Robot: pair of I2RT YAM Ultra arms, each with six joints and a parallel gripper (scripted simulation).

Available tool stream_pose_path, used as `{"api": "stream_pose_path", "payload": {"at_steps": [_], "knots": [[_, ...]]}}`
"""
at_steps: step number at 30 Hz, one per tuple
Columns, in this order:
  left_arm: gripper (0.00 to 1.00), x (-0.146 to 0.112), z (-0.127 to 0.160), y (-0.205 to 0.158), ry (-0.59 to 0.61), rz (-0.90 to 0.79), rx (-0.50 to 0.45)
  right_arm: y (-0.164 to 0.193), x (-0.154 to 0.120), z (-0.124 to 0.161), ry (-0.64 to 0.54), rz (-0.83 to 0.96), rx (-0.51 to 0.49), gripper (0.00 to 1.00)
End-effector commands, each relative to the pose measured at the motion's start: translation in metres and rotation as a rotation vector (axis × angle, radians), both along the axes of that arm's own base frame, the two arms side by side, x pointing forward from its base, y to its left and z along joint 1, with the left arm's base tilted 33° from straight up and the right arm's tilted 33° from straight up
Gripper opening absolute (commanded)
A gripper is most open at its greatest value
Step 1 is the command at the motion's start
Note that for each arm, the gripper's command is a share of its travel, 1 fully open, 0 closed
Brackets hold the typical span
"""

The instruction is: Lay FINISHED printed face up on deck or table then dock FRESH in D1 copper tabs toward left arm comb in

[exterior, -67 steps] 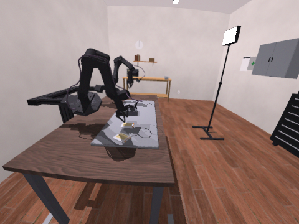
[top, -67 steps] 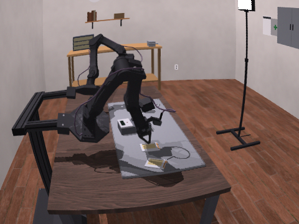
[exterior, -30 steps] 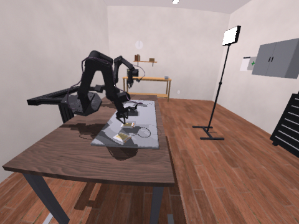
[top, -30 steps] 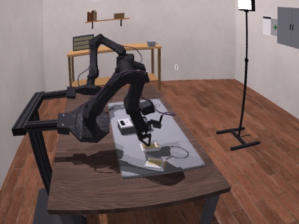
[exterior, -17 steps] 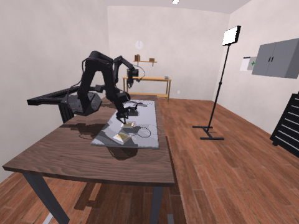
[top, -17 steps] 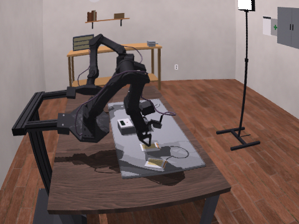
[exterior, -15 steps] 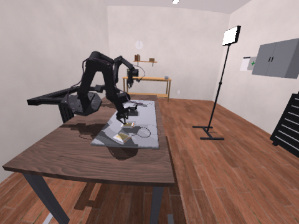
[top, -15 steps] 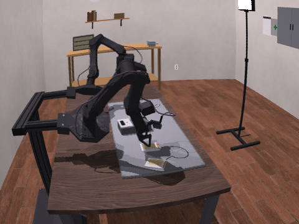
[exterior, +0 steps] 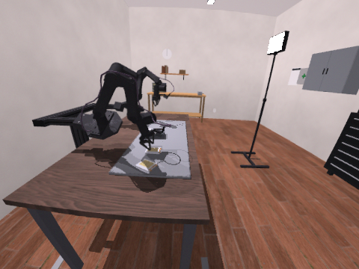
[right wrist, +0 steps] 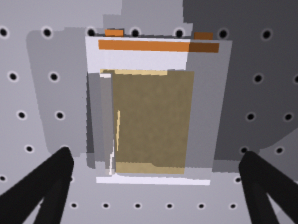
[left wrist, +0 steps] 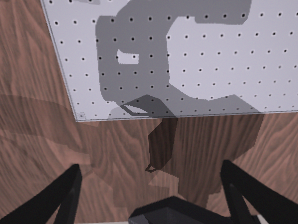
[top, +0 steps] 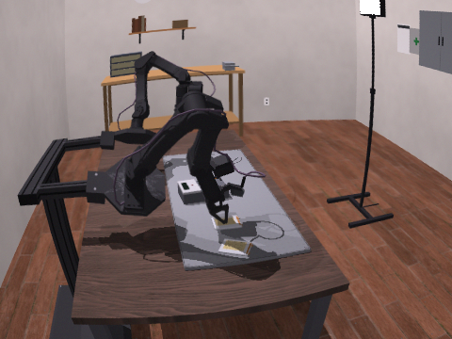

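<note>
Olive and clear, a flat rectangular gel cassette (right wrist: 150, 120) with a copper strip across its white end and two copper tabs (right wrist: 114, 33) (right wrist: 203, 35) projecting beyond it lies below my right claw (top: 224, 214) (exterior: 146, 143) (right wrist: 157, 156). The claw is released, its dark fingers spread wide and apart from the cassette, gripping nothing. I see its printed strip from above; a narrow white bar (right wrist: 152, 181) runs along the opposite end. From these angles I cannot tell whether this is FRESH or FINISHED, nor whether its edges sit fully flat.

Another white-edged cassette with an olive panel (top: 236, 247) (exterior: 146, 164) lies near it on the pale grey perforated deck (top: 278, 214) (exterior: 179, 140) (left wrist: 220, 55) (right wrist: 22, 95), closer to the deck's near end in the top view. A white-topped grey box with a dark display (top: 189, 187) stands on the deck, well apart from both.

My left claw (exterior: 155, 101) (left wrist: 151, 168) is also released and holds nothing, poised above the dark wood desk (top: 198, 292) (exterior: 123, 198) (left wrist: 112, 145) beside a deck corner.

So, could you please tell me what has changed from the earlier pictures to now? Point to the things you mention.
The right pincer (top: 230, 206) (exterior: 154, 139) (right wrist: 157, 156) has moved a little lower, toward the cassette in front of it (top: 227, 223) (exterior: 152, 149) (right wrist: 150, 120). Nothing has visibly been taken hold of or let go. That cassette, the other one (top: 235, 247) (exterior: 146, 164) and the left arm look as they were.
</note>
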State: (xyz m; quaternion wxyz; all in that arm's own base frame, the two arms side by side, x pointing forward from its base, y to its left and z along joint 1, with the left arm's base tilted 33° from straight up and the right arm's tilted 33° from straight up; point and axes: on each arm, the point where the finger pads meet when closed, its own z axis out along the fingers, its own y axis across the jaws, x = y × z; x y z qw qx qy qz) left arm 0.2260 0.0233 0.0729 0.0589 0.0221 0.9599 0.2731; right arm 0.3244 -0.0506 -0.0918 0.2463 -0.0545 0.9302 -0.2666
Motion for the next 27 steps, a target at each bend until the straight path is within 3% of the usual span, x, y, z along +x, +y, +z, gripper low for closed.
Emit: {"api": "stream_pose_path", "payload": {"at_steps": [1, 27], "knots": [[1.00, 0.0048, 0.0092, -0.0039, -0.034, 0.006, -0.023, -0.0005, -0.0088, -0.0098, 0.022, 0.015, 0.002, 0.98], [1.00, 0.0048, 0.0092, -0.0039, -0.034, 0.006, -0.023, -0.0046, -0.0062, -0.0167, 0.019, 0.016, 0.003, 0.98]]}}
